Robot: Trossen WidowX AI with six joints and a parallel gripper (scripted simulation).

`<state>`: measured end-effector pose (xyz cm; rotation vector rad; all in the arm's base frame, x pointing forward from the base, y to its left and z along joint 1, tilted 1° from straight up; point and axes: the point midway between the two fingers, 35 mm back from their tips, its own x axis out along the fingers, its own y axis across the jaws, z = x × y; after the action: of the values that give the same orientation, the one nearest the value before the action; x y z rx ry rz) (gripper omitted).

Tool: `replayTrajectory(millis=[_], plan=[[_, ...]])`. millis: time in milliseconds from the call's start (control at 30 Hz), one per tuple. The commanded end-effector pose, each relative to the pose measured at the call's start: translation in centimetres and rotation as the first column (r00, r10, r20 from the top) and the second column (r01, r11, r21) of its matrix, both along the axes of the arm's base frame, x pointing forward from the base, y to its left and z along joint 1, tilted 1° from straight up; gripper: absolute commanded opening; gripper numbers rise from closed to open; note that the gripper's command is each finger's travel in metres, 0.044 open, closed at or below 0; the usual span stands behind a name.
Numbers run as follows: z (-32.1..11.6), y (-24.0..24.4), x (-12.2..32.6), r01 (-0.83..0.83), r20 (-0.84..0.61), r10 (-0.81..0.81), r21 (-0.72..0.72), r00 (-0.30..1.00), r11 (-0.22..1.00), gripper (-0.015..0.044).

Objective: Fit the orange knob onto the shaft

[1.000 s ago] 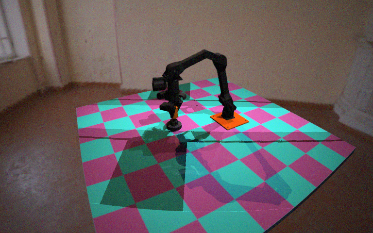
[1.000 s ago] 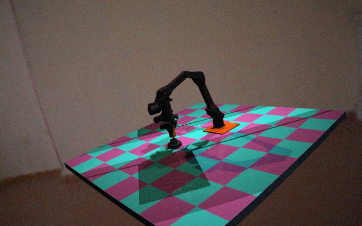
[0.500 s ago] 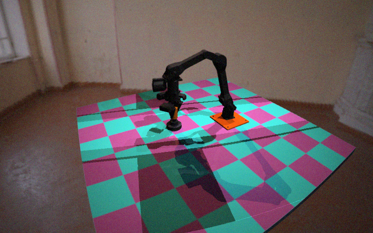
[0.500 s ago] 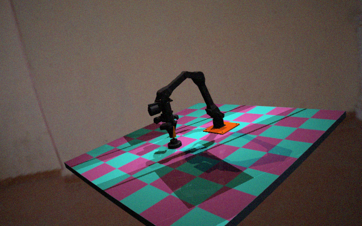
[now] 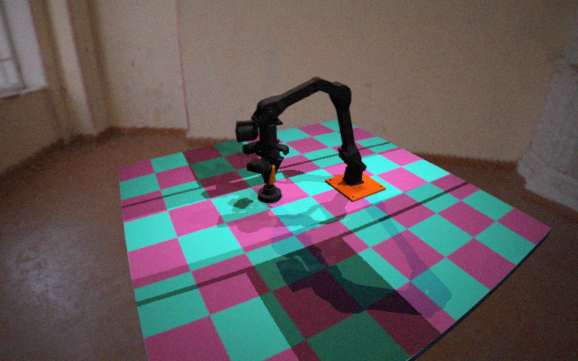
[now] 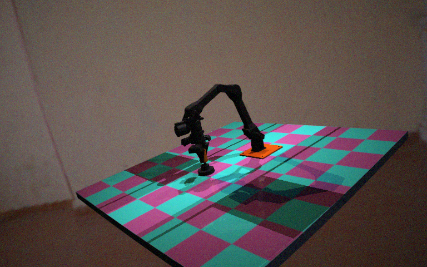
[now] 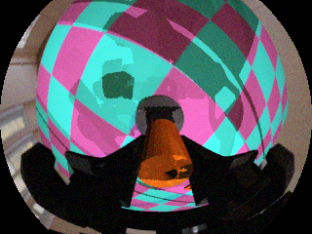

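Observation:
The orange knob is upright between the fingers of my gripper, which points down and is shut on it. The dark round pedestal stands on the table directly below. The knob's lower end is above the pedestal's disc, with a short dark section between them. That section looks like the shaft, but dark fingertips blend with it. I cannot tell how far the knob is over the shaft. The shaft's flat side and the hole's flat side are hidden.
The arm's orange base plate is to the right of the pedestal in the top and exterior views. The arm arches above the pink and turquoise checked table. Dark shadows and stripes cross the table top.

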<state>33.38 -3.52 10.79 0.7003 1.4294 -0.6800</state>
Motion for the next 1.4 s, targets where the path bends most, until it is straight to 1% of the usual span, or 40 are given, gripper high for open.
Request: replayTrajectory(millis=[0,567,767,867,1367], plan=[[0.35,-0.03,0.21,0.042,0.005,-0.042,0.0,0.999,0.999,0.0],[-0.2,-0.01,0.07,0.05,0.005,-0.05,0.0,0.999,0.999,0.0],[-0.25,-0.01,0.07,0.036,0.005,-0.036,0.0,0.999,0.999,0.0],[-0.31,-0.01,0.07,0.001,0.005,-0.001,-0.001,1.0,1.0,0.0],[-0.31,-0.01,0.07,0.001,0.005,-0.001,-0.001,1.0,1.0,0.0]])
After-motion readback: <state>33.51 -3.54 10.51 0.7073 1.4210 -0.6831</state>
